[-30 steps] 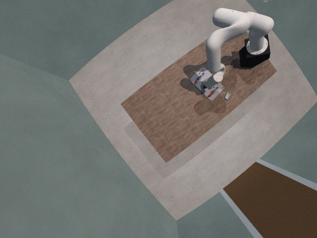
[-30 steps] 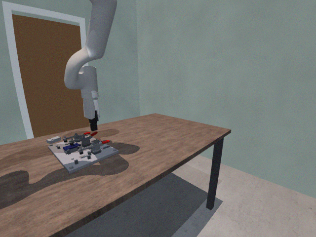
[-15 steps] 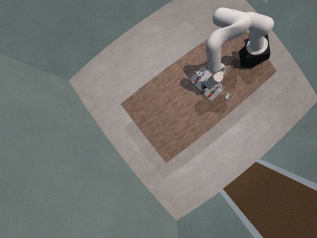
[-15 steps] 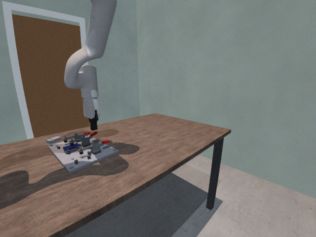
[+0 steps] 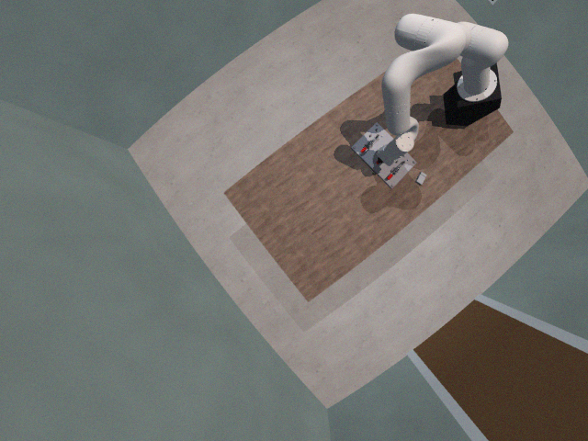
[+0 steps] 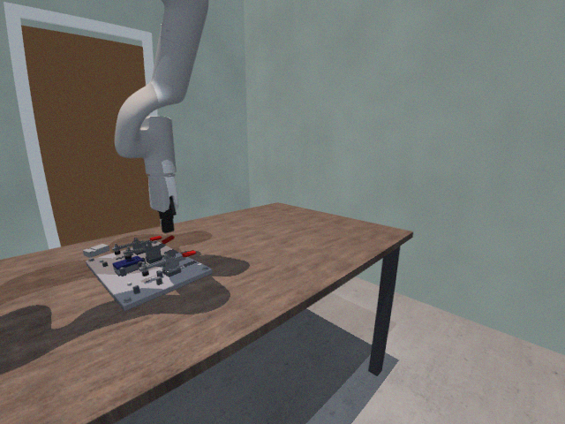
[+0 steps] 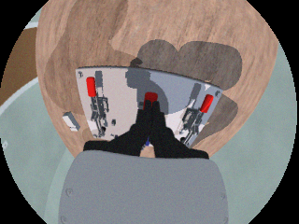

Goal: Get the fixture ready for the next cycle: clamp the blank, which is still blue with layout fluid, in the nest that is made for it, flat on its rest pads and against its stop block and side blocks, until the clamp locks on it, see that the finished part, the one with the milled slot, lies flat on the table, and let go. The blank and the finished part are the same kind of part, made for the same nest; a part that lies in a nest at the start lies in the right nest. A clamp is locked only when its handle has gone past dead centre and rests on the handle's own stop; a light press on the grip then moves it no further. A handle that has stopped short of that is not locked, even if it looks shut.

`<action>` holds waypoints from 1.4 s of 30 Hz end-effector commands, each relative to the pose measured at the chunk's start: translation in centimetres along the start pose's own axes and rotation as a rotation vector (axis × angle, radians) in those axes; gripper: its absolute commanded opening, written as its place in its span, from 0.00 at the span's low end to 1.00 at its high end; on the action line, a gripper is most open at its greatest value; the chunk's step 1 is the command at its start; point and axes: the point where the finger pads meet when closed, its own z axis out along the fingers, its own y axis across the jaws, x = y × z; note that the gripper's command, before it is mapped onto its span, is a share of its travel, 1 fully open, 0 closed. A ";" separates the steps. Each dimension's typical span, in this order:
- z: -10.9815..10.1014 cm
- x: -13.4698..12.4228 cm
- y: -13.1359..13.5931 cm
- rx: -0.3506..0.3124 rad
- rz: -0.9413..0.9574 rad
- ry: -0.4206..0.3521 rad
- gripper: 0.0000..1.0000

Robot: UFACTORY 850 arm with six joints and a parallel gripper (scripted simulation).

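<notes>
The grey fixture plate (image 6: 150, 274) lies on the wooden table and carries three toggle clamps with red grips. The blue blank (image 6: 126, 263) lies in the middle nest under its clamp. The middle clamp's red grip (image 6: 167, 238) (image 7: 149, 96) points slightly upward. My gripper (image 6: 167, 226) (image 7: 149, 110) is shut and empty. It hangs just above that red grip, apart from it. The grey finished part (image 6: 95, 249) (image 5: 421, 177) (image 7: 70, 121) lies flat on the table beside the plate. The arm hides the middle nest in the overhead view.
The two outer clamps have red grips (image 7: 92, 86) (image 7: 206, 104) lying low over the plate. Their nests look empty. The plate also shows in the overhead view (image 5: 383, 155). The arm's black base (image 5: 472, 102) stands at the table's far end.
</notes>
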 end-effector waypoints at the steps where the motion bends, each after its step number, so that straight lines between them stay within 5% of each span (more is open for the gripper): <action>1: 0.0 0.1 0.0 0.000 0.000 0.001 0.00; 42: 0.9 0.1 0.0 0.000 0.000 0.001 0.00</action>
